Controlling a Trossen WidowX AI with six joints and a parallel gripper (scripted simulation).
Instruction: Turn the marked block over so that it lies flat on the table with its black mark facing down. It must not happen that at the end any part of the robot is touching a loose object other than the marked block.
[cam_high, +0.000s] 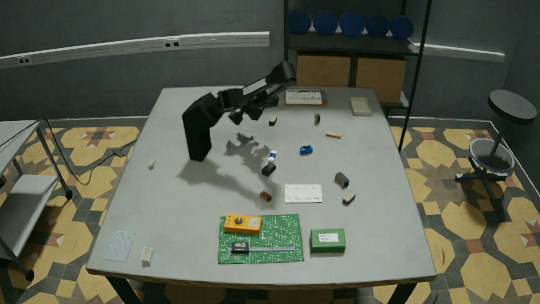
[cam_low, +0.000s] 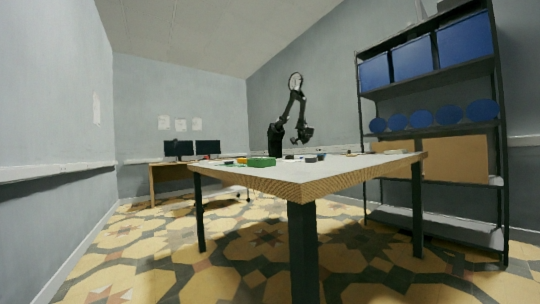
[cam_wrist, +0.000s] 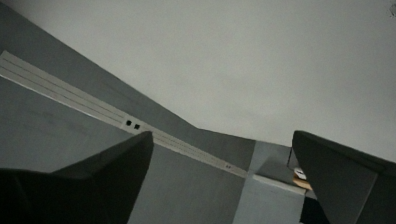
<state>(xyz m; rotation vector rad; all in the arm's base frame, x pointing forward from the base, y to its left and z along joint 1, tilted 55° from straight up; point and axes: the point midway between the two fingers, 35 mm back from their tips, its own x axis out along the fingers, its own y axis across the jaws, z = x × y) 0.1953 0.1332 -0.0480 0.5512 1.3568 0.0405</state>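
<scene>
My gripper (cam_high: 245, 115) (cam_low: 303, 136) (cam_wrist: 222, 138) is open and empty, hanging above the back middle of the grey table (cam_high: 150, 210). Several small blocks lie scattered on the table. A pale block with a dark face (cam_high: 273, 120) lies just right of the gripper. A white and blue block (cam_high: 272, 156) and a dark block (cam_high: 268, 169) lie in front of it. Another pale block with a dark side (cam_high: 348, 198) lies at the front right. I cannot tell which one carries the black mark. The wrist view shows only the table's far part and the wall between the fingers.
The arm's black base (cam_high: 196, 135) stands at the left middle. A green mat (cam_high: 280, 240) with an orange meter (cam_high: 242, 223), a green box (cam_high: 327, 240) and a white card (cam_high: 303, 193) lie at the front. A blue piece (cam_high: 306, 149) and a shelf rack (cam_high: 350, 50) are behind.
</scene>
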